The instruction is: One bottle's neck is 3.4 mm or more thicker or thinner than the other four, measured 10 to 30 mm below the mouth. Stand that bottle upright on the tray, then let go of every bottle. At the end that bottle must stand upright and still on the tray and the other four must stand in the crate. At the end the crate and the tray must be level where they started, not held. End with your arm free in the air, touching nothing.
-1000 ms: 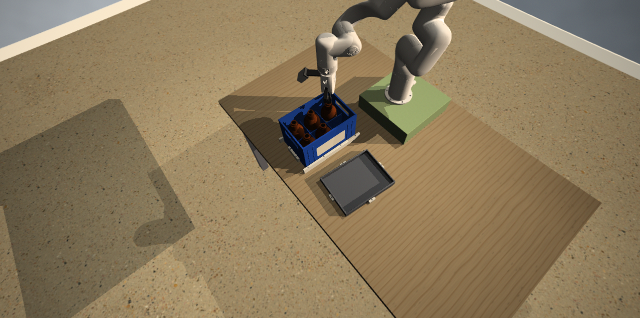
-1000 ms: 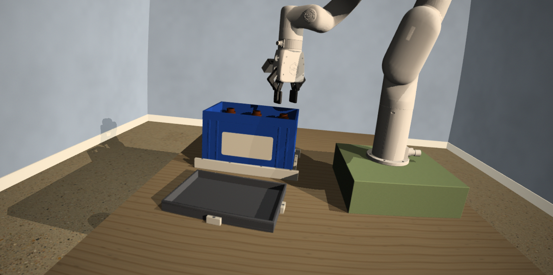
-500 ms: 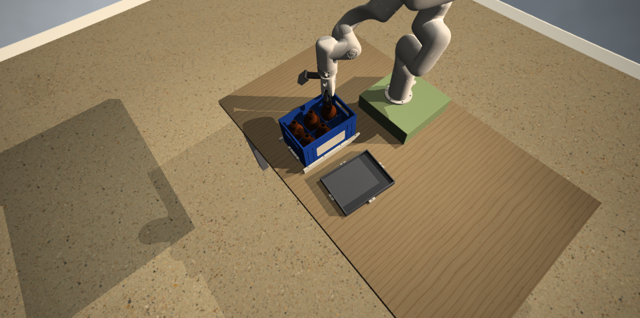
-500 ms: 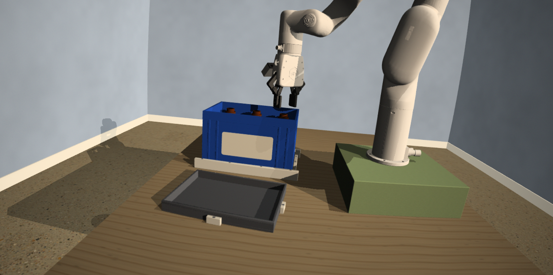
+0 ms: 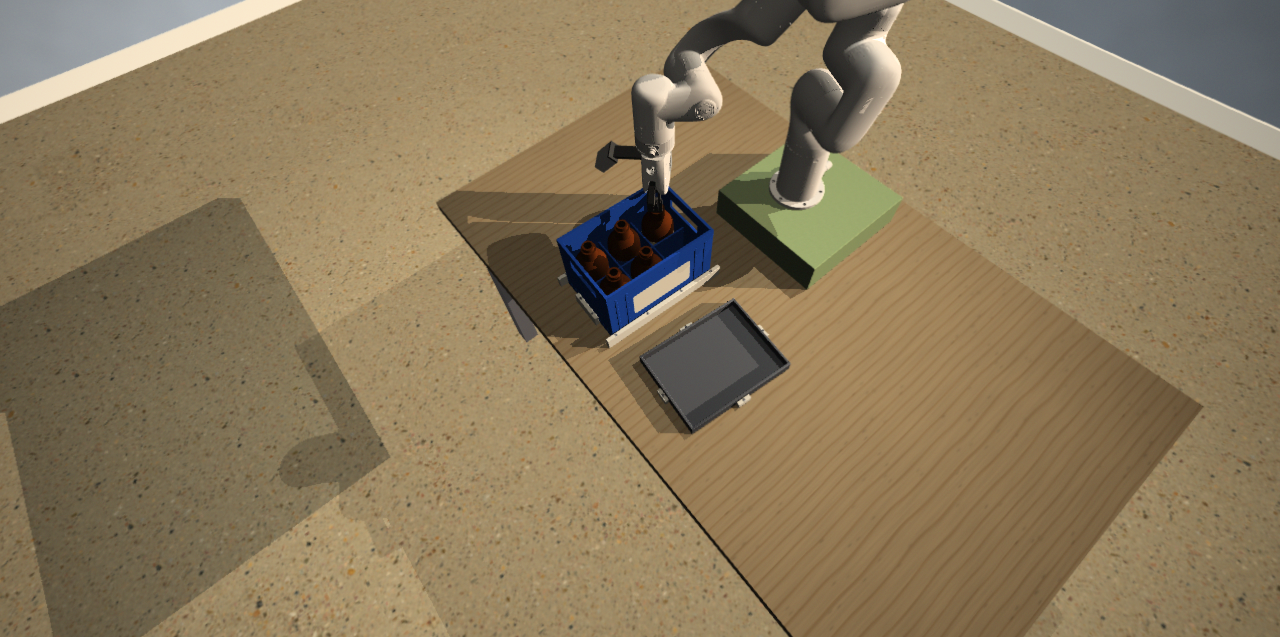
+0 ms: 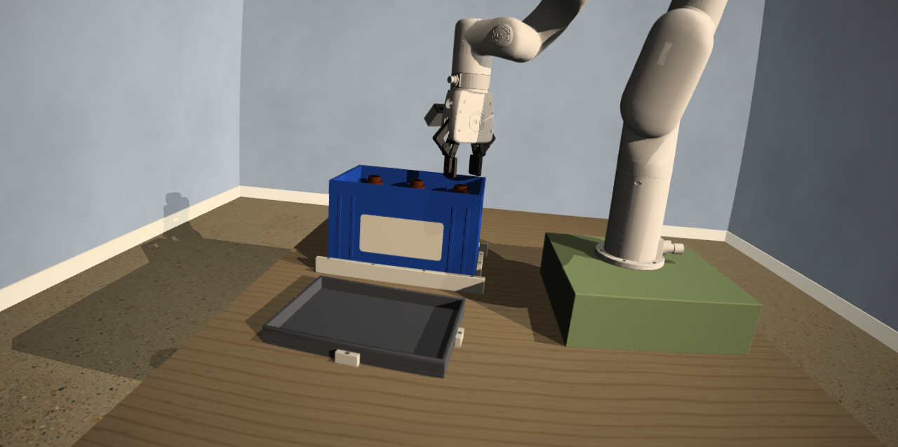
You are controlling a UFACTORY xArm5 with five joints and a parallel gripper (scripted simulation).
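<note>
A blue crate (image 5: 630, 261) (image 6: 407, 218) stands on the wooden table and holds several brown bottles upright. My gripper (image 6: 461, 168) (image 5: 656, 201) points straight down, open, with its fingertips at the level of the crate's rim. It is over the back right bottle (image 5: 657, 222), whose mouth is hidden behind the fingers in the exterior view. Nothing is between the fingers. Other bottle mouths (image 6: 417, 183) show just above the rim. The dark grey tray (image 5: 714, 362) (image 6: 367, 323) lies empty in front of the crate.
The arm's green base block (image 5: 810, 217) (image 6: 646, 293) stands to the right of the crate. A pale rail (image 6: 399, 273) runs along the crate's front foot. The table edge lies close to the crate's left side.
</note>
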